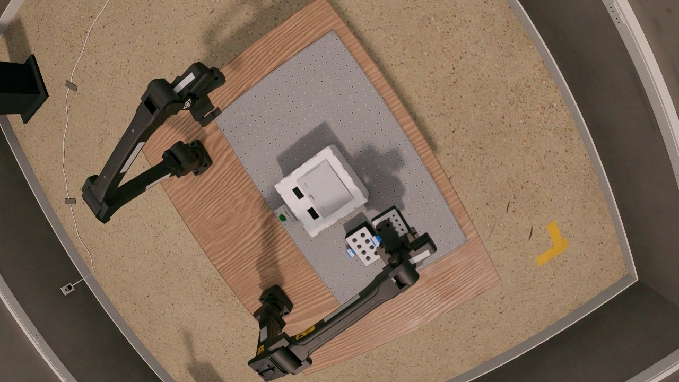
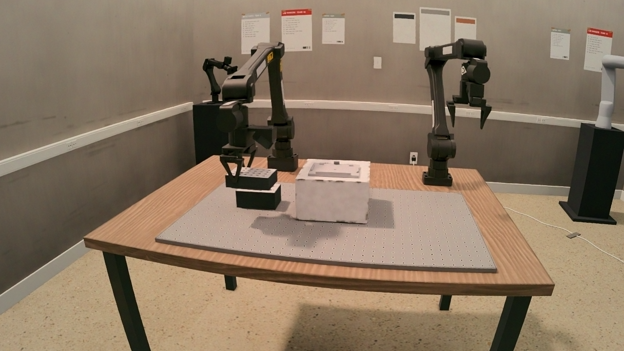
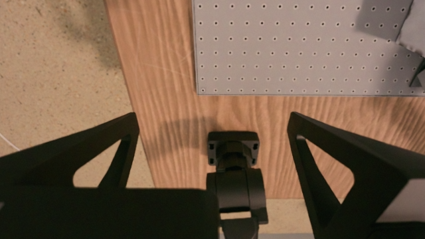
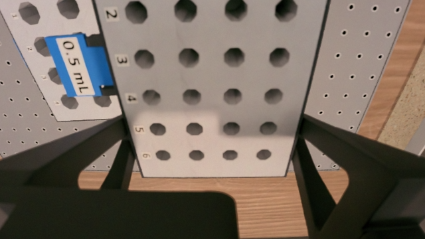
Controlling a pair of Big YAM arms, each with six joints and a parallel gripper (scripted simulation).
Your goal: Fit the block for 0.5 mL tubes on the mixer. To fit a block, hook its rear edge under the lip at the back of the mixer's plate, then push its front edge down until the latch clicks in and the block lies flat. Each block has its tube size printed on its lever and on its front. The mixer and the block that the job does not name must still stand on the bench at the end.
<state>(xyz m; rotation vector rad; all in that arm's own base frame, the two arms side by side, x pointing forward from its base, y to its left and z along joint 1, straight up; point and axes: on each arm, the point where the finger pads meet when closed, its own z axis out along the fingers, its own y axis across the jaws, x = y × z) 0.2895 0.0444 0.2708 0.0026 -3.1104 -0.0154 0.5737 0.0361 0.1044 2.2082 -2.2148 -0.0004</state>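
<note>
Your table (image 1: 199, 209) (image 2: 144, 218) (image 3: 166, 109) (image 4: 275, 199) carried both arms on its far side. In the exterior view, your left arm (image 1: 128, 152) (image 2: 437, 91) (image 3: 236, 189) stood far right and your right arm (image 1: 351, 309) (image 2: 275, 83) far left, reaching near. The board (image 1: 308, 85) (image 2: 414, 235) (image 3: 282, 46) (image 4: 352, 66) lay on the table, and the mixer (image 1: 327, 185) (image 2: 332, 200) (image 3: 415, 33) stood upright on it, no block on its plate. The 0.5 mL block (image 1: 394, 218) (image 2: 250, 179) (image 4: 212, 79) was in the air left of the mixer, above the board and apart from the mixer. The other block (image 1: 359, 244) (image 2: 258, 198) (image 4: 60, 23) stood on the board, lower, between it and the mixer. You could read "0.5 mL" on the raised block's blue lever (image 1: 375, 241) (image 4: 80, 64). Your right fingers (image 1: 414, 231) (image 2: 225, 161) gripped that block by its sides; your left fingers (image 1: 210, 116) (image 2: 485, 115) were wide apart with nothing between them.
</note>
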